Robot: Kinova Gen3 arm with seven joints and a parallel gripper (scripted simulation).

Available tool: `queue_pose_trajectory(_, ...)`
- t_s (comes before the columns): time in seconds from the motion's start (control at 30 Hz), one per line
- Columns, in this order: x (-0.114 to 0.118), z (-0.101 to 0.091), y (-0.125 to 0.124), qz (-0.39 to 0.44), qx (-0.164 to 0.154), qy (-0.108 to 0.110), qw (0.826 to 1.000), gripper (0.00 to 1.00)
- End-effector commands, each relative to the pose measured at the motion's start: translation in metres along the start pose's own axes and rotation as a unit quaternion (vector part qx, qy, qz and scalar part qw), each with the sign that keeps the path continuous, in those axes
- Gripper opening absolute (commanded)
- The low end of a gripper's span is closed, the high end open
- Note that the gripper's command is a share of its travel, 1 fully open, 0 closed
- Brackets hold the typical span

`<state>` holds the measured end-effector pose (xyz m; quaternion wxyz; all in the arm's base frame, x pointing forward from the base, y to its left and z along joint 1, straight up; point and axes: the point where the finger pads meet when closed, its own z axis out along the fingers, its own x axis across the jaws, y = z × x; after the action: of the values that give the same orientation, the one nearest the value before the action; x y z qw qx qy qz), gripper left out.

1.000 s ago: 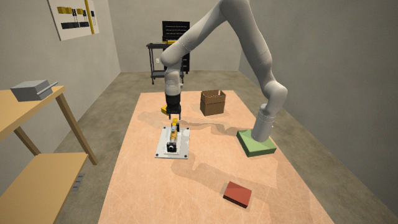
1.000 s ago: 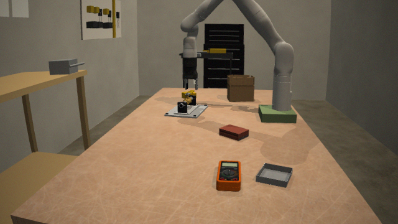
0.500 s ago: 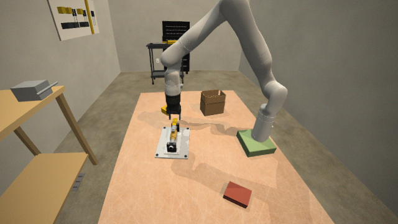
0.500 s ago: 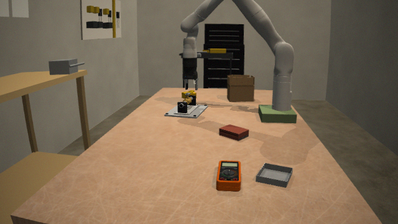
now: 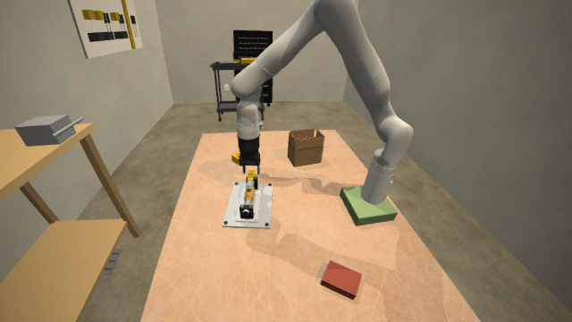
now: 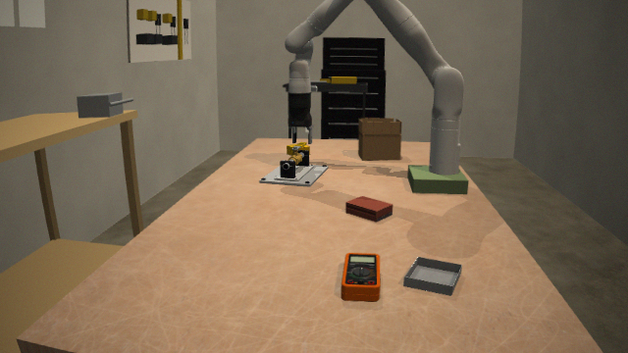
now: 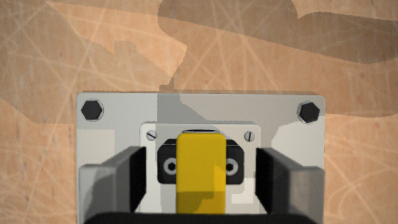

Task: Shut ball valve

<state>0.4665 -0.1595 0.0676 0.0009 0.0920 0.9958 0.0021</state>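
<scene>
The ball valve (image 5: 248, 197) (image 6: 294, 160) is a brass and black fitting bolted on a grey baseplate (image 5: 232, 212) (image 6: 314, 176) (image 7: 120, 120) on the table. Its yellow handle (image 5: 251, 174) (image 6: 297, 147) (image 7: 201, 167) lies along the valve body at the far end. My gripper (image 5: 250, 169) (image 6: 300, 132) (image 7: 200, 170) is open and empty. It hangs straight down just above the handle. In the wrist view the handle sits between the two fingers, apart from both.
A brown cardboard box (image 5: 306, 147) (image 6: 379, 138) stands behind the valve to the right. The arm's green base (image 5: 367, 206) (image 6: 438, 178) is at the right. A red block (image 5: 341, 278) (image 6: 369, 208), an orange multimeter (image 6: 361, 276) and a grey tray (image 6: 433, 276) lie nearer the front.
</scene>
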Motion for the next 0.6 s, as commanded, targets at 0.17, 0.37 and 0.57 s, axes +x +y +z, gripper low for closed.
queue_pose_trajectory(0.17,-0.0006,0.0037,-0.0001,0.0,0.0,-0.001,1.0,1.0)
queue_pose_trajectory(0.37,-0.0006,0.0073,-0.0001,0.0,0.0,-0.001,1.0,1.0)
queue_pose_trajectory(0.57,-0.0006,0.0093,0.0,0.0,0.0,-0.001,1.0,1.0)
